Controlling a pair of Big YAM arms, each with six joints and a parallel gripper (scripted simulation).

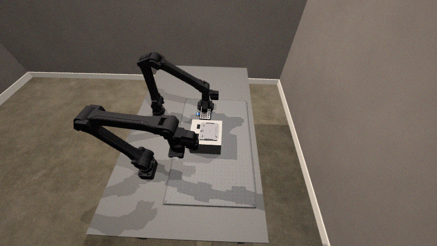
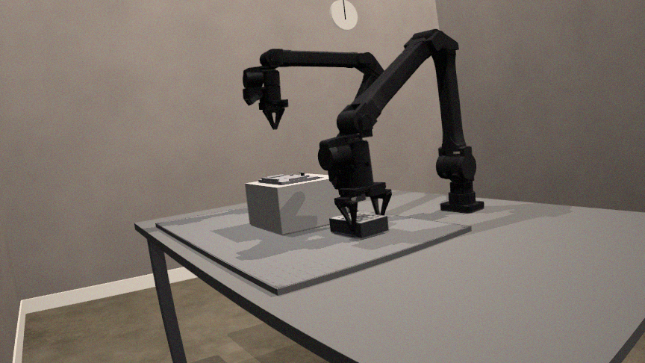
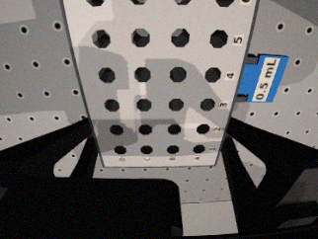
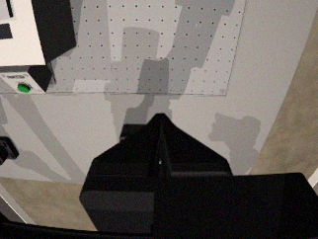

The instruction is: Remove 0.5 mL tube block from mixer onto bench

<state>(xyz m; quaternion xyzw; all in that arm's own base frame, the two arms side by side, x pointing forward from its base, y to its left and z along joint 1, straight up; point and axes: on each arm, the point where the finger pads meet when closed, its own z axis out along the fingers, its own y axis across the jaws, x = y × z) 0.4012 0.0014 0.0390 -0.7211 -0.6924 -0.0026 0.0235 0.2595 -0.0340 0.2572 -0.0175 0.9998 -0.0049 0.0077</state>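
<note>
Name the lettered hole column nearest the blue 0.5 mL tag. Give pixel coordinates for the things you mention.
Column A of the block (image 1: 205,116) (image 2: 373,228) (image 3: 159,116): the outermost column on the tag's (image 3: 263,79) side; B, C and D lie farther off.
</note>
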